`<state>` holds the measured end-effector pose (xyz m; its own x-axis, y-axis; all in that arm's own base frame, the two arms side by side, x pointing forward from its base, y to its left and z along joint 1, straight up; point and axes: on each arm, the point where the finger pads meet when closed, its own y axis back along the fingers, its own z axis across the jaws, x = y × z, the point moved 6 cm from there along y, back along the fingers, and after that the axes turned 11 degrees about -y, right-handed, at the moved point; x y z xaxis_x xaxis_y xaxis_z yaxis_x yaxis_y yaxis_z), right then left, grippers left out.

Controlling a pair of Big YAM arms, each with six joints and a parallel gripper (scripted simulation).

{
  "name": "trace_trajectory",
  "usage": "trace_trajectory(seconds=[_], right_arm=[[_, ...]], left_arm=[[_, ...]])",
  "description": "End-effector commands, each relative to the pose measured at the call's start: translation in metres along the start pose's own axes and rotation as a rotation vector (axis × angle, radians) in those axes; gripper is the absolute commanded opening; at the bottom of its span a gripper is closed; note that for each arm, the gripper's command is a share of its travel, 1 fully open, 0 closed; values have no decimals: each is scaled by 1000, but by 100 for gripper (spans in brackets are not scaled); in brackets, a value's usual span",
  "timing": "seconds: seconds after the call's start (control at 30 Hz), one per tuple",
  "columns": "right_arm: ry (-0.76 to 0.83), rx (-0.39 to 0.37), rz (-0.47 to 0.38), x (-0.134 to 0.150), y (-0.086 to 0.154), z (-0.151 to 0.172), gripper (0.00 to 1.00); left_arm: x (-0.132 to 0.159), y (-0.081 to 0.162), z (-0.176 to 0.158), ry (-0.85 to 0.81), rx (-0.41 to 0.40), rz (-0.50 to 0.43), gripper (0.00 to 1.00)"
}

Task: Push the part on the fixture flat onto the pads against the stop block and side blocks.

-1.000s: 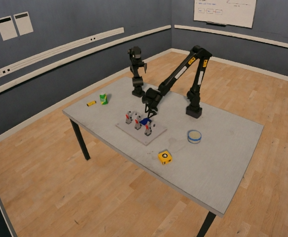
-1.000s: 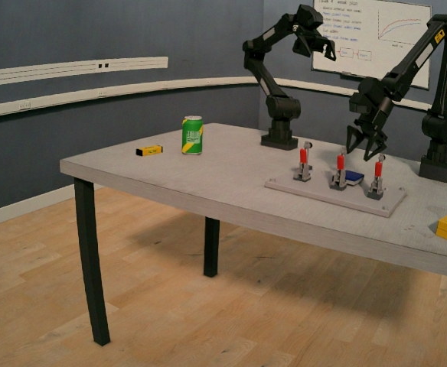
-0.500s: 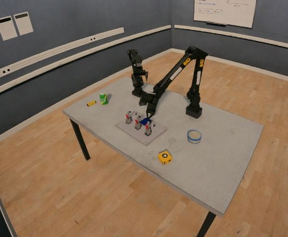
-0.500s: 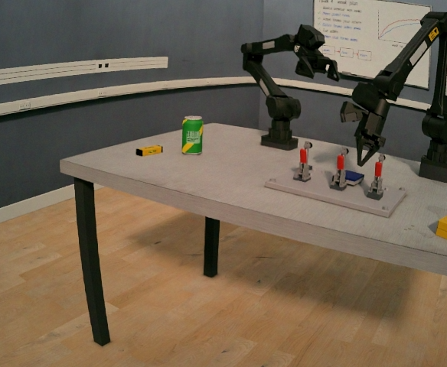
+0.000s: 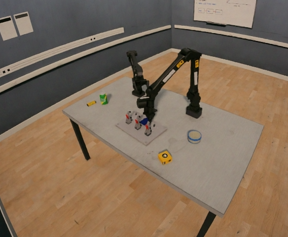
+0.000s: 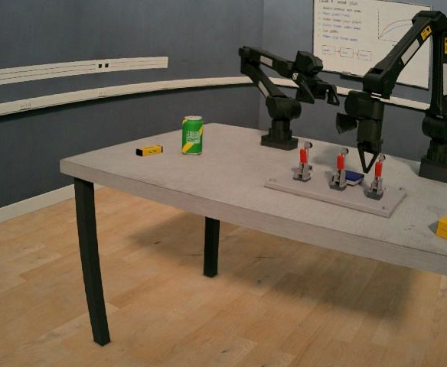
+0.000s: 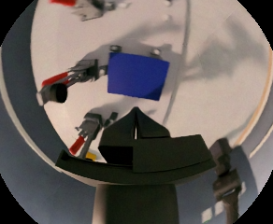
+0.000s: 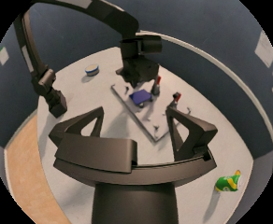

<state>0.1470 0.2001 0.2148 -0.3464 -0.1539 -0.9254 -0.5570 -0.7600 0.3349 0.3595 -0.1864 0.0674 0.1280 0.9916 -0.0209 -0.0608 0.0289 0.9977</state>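
The blue flat part [image 5: 144, 121] lies on the grey fixture plate [image 5: 141, 130], between two of the three red-handled toggle clamps [image 6: 339, 167]. It also shows in the exterior view [image 6: 354, 176] and in the left wrist view [image 7: 138, 77]. My left gripper [image 6: 368, 167] points down with its fingers shut to a tip, empty, right at the part's edge; in the left wrist view [image 7: 136, 119] the tip is just short of the part. I cannot tell whether it touches. My right gripper [image 6: 322, 92] is open and empty, held high at the back, far from the fixture.
A green can [image 5: 103, 98] and a small yellow box [image 5: 90, 103] stand at the table's far left. A yellow cube [image 5: 164, 157] and a blue-rimmed bowl [image 5: 194, 136] lie in front and to the right of the fixture.
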Motion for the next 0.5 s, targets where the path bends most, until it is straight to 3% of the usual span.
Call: trace_trajectory(seconds=[0.0, 0.07, 0.17, 0.47], right_arm=[[-9, -21, -58, 0, 0, 3, 100], [-10, -24, -82, -12, 1, 5, 100], [-11, -17, -64, -8, 0, 3, 100], [-2, -14, -65, -8, 0, 2, 100]], left_arm=[[-1, 11, 21, -147, 26, 6, 0], [0, 10, 22, -162, 47, 9, 0], [-1, 7, 22, -152, 65, 14, 0], [-5, 15, 24, -143, 36, 6, 0]])
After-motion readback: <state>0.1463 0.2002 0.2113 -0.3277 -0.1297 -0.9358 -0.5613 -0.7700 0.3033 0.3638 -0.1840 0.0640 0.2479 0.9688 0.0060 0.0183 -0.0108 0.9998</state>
